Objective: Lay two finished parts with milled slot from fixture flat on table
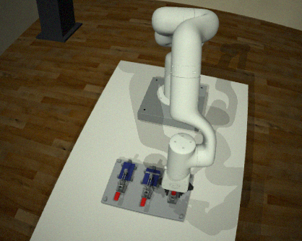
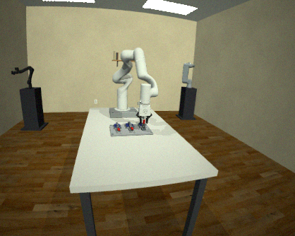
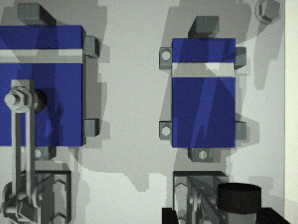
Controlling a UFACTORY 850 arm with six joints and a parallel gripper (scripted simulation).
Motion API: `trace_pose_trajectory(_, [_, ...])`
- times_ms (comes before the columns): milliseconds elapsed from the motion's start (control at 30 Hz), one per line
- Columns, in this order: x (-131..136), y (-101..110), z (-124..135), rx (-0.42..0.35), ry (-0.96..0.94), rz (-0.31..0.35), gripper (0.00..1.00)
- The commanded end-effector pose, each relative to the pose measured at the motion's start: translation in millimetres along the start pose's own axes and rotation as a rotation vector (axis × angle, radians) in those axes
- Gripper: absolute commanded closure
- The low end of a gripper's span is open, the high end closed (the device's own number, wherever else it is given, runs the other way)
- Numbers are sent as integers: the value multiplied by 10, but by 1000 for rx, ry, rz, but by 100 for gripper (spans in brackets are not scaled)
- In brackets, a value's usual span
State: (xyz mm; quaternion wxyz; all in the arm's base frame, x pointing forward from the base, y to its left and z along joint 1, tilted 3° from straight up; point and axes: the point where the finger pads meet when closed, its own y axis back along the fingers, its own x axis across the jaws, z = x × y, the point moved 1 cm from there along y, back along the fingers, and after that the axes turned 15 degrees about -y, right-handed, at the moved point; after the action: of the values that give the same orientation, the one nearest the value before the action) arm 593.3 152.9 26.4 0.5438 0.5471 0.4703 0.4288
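Note:
The grey fixture plate [image 1: 147, 193] holds three stations. My gripper [image 1: 173, 193] hangs straight down over the right station, its fingers half apart on either side of that clamp's raised red handle [image 1: 173, 194], not gripping it. In the wrist view the right blue part [image 3: 203, 92] has a pale slot across it and nothing presses on it; its clamp's black pad [image 3: 239, 197] is swung up and back. The middle blue part [image 3: 40, 85] also has a slot, and its clamp arm [image 3: 20, 130] lies on it. The left part [image 1: 128, 169] is clamped; I cannot make out whether it has a slot.
The fixture sits near the table's front edge, with grey stop blocks around each part. The arm's grey base plate [image 1: 171, 102] is behind it. White table top [image 2: 132, 155] lies to the left, right and front of the fixture.

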Motion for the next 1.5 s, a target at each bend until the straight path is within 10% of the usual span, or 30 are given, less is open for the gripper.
trace_pose_trajectory(0, [5, 69, 10, -2, 0, 1, 52])
trace_pose_trajectory(1167, [4, 491, 9, -2, 0, 1, 52])
trace_pose_trajectory(1200, [4, 491, 8, -2, 0, 1, 0])
trace_pose_trajectory(1467, [4, 471, 9, -2, 0, 1, 0])
